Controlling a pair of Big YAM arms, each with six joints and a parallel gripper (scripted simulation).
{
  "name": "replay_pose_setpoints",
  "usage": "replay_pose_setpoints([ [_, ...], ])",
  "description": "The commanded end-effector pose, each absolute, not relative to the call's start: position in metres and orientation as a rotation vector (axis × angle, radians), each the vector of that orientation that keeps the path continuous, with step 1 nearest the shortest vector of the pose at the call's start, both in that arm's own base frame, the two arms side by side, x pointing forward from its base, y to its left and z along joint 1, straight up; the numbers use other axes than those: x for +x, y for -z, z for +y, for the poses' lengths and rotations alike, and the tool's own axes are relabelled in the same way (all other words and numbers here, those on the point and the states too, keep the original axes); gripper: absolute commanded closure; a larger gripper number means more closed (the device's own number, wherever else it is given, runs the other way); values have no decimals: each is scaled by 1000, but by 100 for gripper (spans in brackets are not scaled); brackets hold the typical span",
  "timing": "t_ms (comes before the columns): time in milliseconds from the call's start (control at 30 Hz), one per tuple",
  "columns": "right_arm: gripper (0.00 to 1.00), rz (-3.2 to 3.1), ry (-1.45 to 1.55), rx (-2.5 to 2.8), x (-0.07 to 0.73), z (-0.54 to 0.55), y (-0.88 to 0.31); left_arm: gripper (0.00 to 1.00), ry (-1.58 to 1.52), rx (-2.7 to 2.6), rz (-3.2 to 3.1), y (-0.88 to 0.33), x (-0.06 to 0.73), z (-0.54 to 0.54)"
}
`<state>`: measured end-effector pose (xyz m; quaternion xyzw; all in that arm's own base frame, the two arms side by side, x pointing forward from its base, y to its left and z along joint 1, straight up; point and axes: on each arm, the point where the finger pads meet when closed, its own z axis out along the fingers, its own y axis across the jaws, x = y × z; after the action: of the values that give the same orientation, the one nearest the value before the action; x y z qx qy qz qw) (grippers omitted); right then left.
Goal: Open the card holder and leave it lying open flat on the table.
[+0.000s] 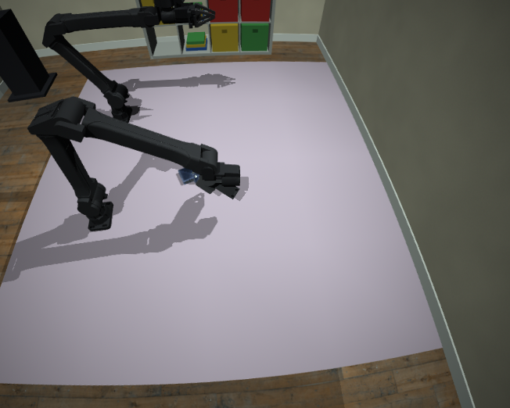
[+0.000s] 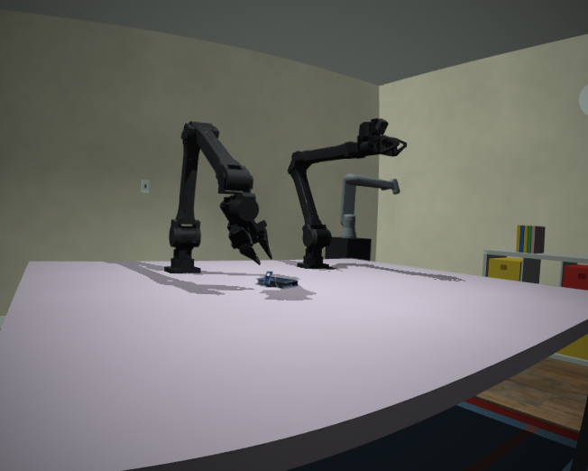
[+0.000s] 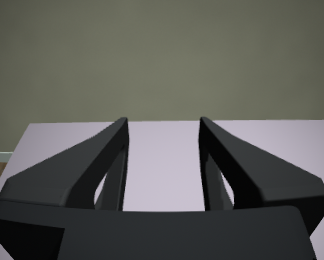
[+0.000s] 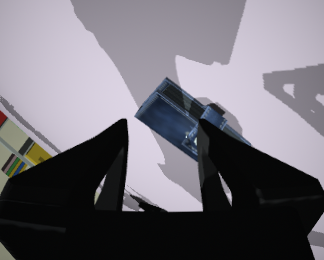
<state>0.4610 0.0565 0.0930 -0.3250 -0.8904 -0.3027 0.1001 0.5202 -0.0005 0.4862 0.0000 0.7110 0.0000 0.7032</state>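
The card holder [image 1: 186,176] [image 2: 283,282] [image 4: 165,120] is a small dark blue rectangle lying on the pale table [image 1: 297,255] [image 2: 294,367]. In the right wrist view it lies diagonally, with a raised strap or clasp across it and a small shiny spot beside that; whether its cover is open I cannot tell. My right gripper [image 2: 264,260] [image 4: 162,129] is partly open and empty, pointing down above the holder without touching it; its right finger hides part of the holder in the wrist view. My left gripper [image 1: 213,15] [image 2: 404,144] [image 3: 163,128] is partly open and empty, raised high, far from the holder.
In the top view the right arm's forearm [image 1: 140,137] reaches over the table and its wrist partly covers the holder. The left arm's base [image 1: 122,113] [image 2: 313,263] stands farther back. A shelf with coloured boxes [image 1: 224,37] [image 2: 503,268] stands beyond the table.
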Motion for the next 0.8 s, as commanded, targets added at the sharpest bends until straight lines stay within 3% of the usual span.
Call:
replay_pose_setpoints([
  [0, 64, -2512, 871, -1074, 471, 52, -99, 64, 0, 0, 1531, -514, 518, 0],
  [267, 64, -1954, 773, -1250, 429, 68, -75, 64, 0, 0, 1531, -514, 518, 0],
  [767, 64, -1745, 721, -1270, 402, 74, -55, 64, 0, 0, 1531, -514, 518, 0],
])
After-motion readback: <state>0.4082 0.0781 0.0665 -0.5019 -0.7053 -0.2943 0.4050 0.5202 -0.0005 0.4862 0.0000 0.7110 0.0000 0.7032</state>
